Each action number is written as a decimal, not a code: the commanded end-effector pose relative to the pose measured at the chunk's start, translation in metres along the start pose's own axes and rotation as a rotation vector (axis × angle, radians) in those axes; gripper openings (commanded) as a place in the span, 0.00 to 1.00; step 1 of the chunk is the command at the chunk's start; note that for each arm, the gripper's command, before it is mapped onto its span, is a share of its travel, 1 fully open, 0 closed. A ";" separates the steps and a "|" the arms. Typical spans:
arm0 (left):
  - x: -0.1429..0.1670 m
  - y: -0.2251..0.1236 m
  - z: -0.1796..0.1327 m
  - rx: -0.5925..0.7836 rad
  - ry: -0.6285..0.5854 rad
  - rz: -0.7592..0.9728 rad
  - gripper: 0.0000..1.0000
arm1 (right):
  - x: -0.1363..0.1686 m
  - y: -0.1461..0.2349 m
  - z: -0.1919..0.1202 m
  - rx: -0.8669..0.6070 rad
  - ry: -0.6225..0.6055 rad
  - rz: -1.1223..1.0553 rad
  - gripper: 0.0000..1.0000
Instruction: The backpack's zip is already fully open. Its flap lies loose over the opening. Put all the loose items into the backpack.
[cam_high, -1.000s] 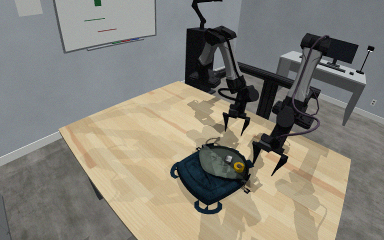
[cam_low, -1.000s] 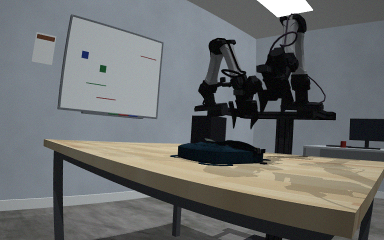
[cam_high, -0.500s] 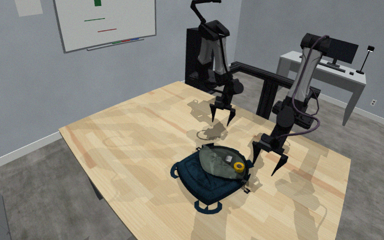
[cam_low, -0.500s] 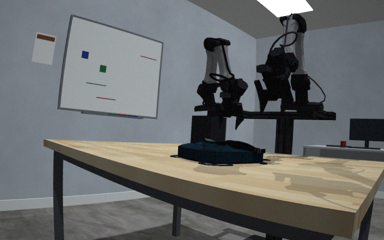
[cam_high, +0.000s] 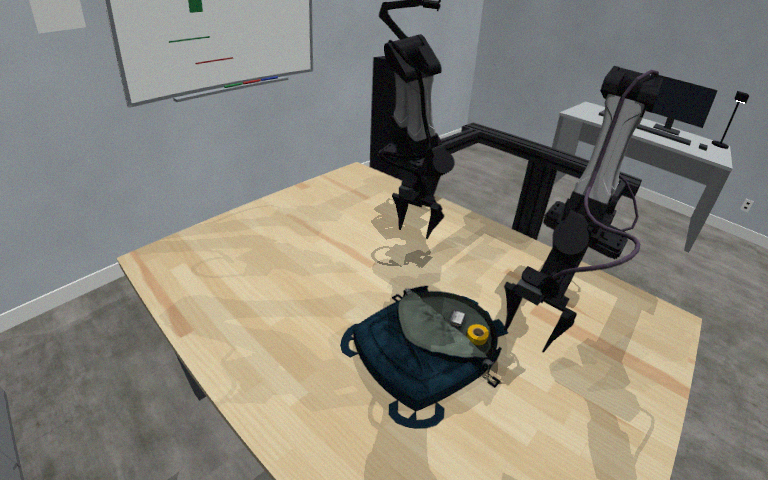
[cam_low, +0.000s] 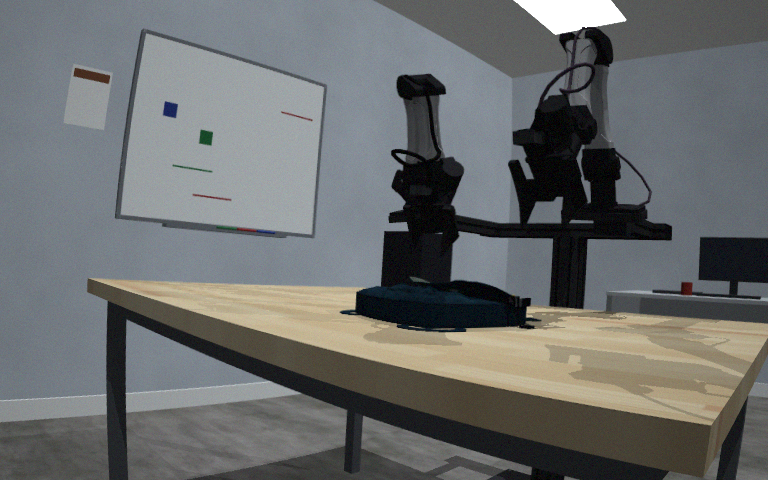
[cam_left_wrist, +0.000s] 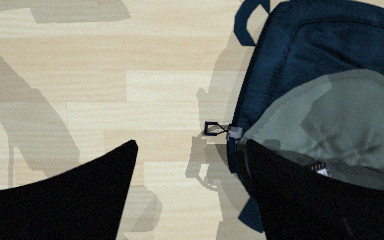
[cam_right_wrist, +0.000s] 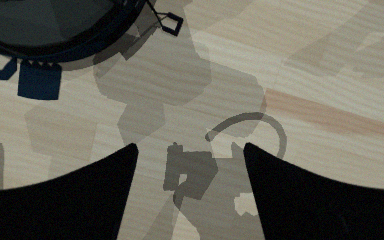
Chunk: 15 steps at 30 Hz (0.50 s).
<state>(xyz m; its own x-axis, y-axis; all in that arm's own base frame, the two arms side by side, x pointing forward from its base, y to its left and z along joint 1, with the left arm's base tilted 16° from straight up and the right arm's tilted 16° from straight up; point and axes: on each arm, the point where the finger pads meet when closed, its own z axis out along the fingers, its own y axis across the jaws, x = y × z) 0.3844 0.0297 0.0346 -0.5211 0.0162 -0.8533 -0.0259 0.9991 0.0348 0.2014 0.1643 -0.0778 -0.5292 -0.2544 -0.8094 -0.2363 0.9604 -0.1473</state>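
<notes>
The dark blue backpack (cam_high: 416, 379) (cam_low: 430, 308) (cam_left_wrist: 300, 45) lies flat on the table. Its grey-green flap (cam_high: 425, 328) (cam_left_wrist: 350, 100) is folded back, uncovering part of the opening. Inside the opening lie a small grey-white battery (cam_high: 457, 318) (cam_left_wrist: 321, 170) and a yellow tape roll (cam_high: 477, 340); the left wrist view hides the roll. My left gripper (cam_high: 525, 340) (cam_low: 544, 217) (cam_left_wrist: 191, 142) is open and empty above the table, beside the zip end. My right gripper (cam_high: 414, 233) (cam_right_wrist: 190, 146) is open and empty above the table, away from the backpack on the whiteboard side.
The wooden table (cam_high: 237, 339) (cam_low: 226, 333) extends around the backpack. A strap loop (cam_high: 416, 423) sticks out at the backpack's near end, and a zip pull (cam_left_wrist: 211, 128) (cam_right_wrist: 173, 24) at its side. The black arm frame (cam_high: 509, 148) stands behind the table. No other loose item shows.
</notes>
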 end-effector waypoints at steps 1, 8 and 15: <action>-0.010 -0.002 0.000 0.003 -0.026 0.004 0.90 | -0.022 0.007 0.002 -0.069 -0.058 0.028 0.90; -0.011 -0.002 0.001 0.003 -0.026 0.004 0.90 | -0.048 -0.045 0.013 -0.021 -0.068 0.063 0.90; -0.011 -0.003 0.001 0.003 -0.026 0.004 0.90 | -0.078 -0.096 0.027 0.028 -0.074 0.098 0.90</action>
<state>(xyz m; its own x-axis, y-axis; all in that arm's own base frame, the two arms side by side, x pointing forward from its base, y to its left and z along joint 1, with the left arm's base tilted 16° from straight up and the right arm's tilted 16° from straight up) 0.3844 0.0297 0.0346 -0.5211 0.0162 -0.8533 -0.0259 0.9991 0.0348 0.2766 0.0923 -0.0242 -0.4780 -0.1015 -0.8725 -0.0700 0.9945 -0.0773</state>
